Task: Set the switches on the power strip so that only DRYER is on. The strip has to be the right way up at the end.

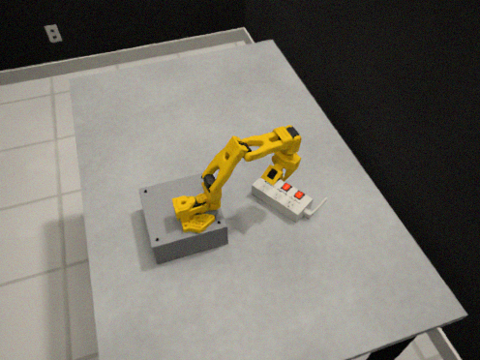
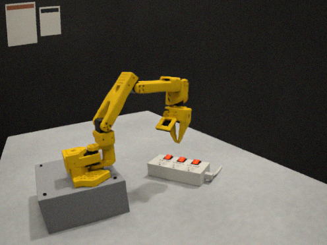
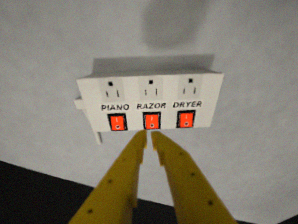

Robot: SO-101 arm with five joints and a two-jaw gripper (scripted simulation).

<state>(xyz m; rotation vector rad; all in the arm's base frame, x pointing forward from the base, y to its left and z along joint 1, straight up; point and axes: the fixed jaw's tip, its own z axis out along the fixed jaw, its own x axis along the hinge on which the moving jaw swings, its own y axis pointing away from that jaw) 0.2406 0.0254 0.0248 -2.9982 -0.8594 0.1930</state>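
A white power strip (image 3: 150, 102) lies right way up on the grey table; it also shows in the top view (image 1: 282, 197) and the exterior view (image 2: 178, 168). In the wrist view its three switches read PIANO (image 3: 116, 122), RAZOR (image 3: 151, 120) and DRYER (image 3: 185, 119); all three glow red. My yellow gripper (image 3: 149, 136) is shut and empty. It hangs above the strip, with its tips pointing down over the RAZOR switch, apart from it.
The arm stands on a grey base block (image 2: 80, 197) to the left of the strip. A short cable stub (image 2: 215, 172) sticks out of the strip's right end. The table's far edge (image 1: 368, 160) lies a little beyond the strip.
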